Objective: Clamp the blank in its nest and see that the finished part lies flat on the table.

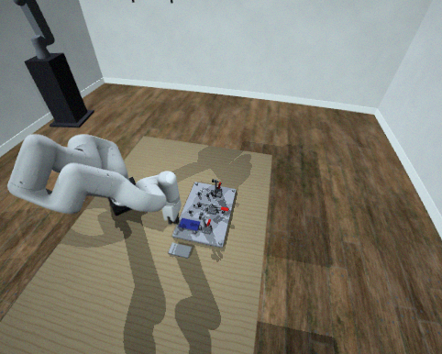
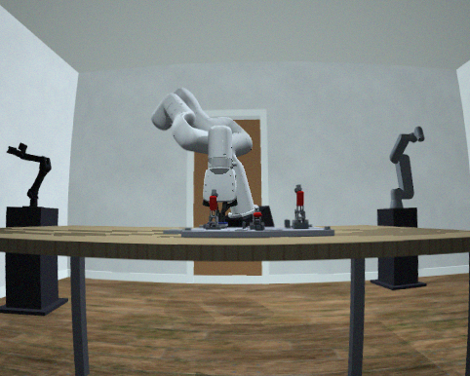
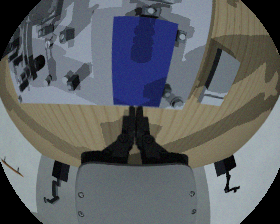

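Observation:
The blue blank (image 1: pixel 190 224) (image 3: pixel 126 75) lies at the near end of the grey fixture plate (image 1: pixel 223 226) (image 2: pixel 257 234) (image 3: pixel 102 60), among small blocks; whether it sits fully on its pads and against the blocks is too small to tell. The clamp beside it has its red grip (image 1: pixel 208 222) (image 2: pixel 213 203) standing up. My gripper (image 1: pixel 172 222) (image 3: pixel 135 114) is shut and empty, its tips pointing down by the blank's outer end. The finished part (image 1: pixel 181 250) (image 3: pixel 225 75), grey, appears flat on the table beside the plate; a line near one end shows in the wrist view.
The middle clamp's red grip (image 1: pixel 225 209) (image 2: pixel 257 214) lies low, pointing outward. The far clamp's red grip (image 1: pixel 219 185) (image 2: pixel 299 198) stands up. Small blocks and pins stand around both clamps. The arm reaches in from the table side opposite the grips.

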Motion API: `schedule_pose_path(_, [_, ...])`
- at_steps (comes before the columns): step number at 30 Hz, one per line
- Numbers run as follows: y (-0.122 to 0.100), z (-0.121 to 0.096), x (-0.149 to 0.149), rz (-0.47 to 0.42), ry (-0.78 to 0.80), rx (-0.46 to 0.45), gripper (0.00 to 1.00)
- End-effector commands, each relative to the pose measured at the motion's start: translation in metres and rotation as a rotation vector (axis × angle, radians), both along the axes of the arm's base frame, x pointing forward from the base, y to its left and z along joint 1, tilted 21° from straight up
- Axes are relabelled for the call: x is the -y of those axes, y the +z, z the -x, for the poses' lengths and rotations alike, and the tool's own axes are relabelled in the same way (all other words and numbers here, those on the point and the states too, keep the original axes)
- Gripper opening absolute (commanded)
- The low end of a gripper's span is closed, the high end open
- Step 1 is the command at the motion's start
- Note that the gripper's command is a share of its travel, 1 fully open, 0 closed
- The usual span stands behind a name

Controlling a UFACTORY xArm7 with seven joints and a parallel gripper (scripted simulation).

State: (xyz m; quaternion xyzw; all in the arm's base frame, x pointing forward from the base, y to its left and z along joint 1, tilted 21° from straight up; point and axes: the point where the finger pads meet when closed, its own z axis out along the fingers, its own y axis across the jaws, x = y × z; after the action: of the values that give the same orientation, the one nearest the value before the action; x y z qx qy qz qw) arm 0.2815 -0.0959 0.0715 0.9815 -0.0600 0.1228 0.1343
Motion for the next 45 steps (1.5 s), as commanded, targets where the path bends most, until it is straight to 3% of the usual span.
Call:
schedule_pose_path(1, [0.0006, -0.0008, -0.0001, 0.0, 0.001, 0.002, 0.0])
schedule_pose_path(45, [0.0032, -0.0102, 0.0008, 0.0, 0.001, 0.002, 0.0])
